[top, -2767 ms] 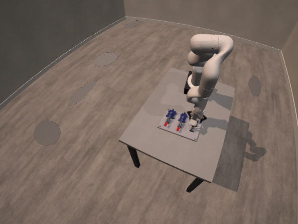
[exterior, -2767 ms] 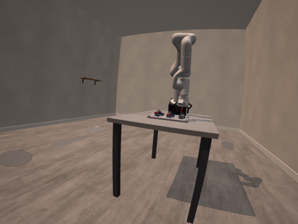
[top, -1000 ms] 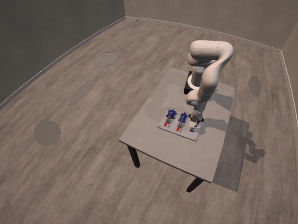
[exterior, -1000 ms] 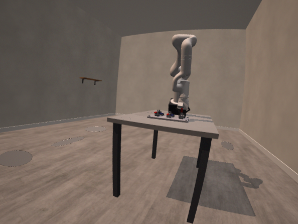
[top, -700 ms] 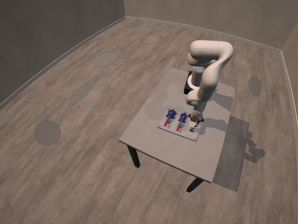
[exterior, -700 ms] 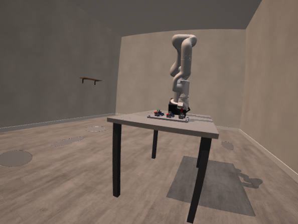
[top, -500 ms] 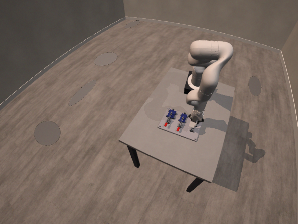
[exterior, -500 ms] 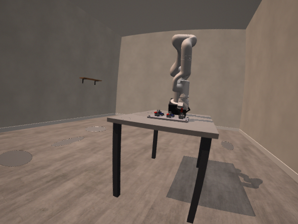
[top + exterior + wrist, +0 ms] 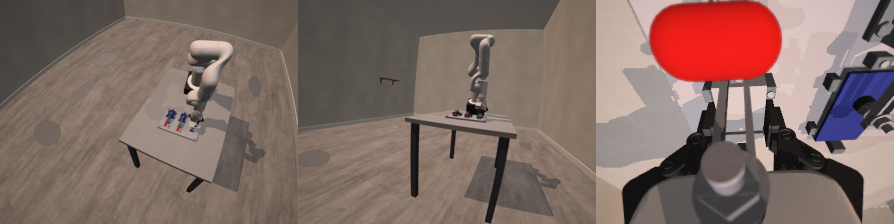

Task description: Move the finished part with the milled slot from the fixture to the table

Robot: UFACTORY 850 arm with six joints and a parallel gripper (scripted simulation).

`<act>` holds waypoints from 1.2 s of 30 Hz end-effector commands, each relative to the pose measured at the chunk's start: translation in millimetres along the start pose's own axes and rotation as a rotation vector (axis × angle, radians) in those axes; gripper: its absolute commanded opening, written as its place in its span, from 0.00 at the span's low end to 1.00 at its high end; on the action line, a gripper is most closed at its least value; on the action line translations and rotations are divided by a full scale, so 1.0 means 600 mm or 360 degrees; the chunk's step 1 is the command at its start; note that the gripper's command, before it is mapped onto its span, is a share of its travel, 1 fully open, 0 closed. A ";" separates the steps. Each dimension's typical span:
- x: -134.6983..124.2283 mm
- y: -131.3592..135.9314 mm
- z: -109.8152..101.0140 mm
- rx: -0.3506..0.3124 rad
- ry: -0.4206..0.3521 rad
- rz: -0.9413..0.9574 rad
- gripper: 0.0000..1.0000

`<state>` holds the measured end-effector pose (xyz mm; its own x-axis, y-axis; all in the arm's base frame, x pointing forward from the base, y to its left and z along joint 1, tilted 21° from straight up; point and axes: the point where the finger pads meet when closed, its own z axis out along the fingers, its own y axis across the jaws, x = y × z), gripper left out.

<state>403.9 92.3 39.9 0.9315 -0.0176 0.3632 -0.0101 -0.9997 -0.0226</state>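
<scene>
Two room-wide views (one high), one close-up

A raised red handle (image 9: 479, 110) (image 9: 716, 42) is crossing the space ahead of the fingers, while a clamp spindle (image 9: 723, 167) is standing close to the wrist camera and its bars (image 9: 748, 112) are running between the fingers, obstructing the middle. Corner posts (image 9: 770, 94) are bounding the nest ahead. On one side, the neighbouring blue blank (image 9: 182, 117) (image 9: 470, 115) (image 9: 838, 112) and its clamp (image 9: 180, 124) (image 9: 882, 120) are limiting sideways passage; on the other, low fixture plate and worktop (image 9: 160, 148) (image 9: 448, 125) are leaving room.
</scene>
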 end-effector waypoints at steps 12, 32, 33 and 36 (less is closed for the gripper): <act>0.001 0.000 -0.007 0.0000 0.0001 0.0000 0.00; 0.001 0.000 -0.036 0.0000 0.0001 0.0000 0.00; 0.001 0.000 -0.038 0.0000 0.0001 0.0000 0.00; 0.001 0.000 -0.043 0.0000 0.0001 0.0000 0.00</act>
<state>396.1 91.9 59.8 0.9315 -0.0176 0.3633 -0.0100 -0.9997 -0.0228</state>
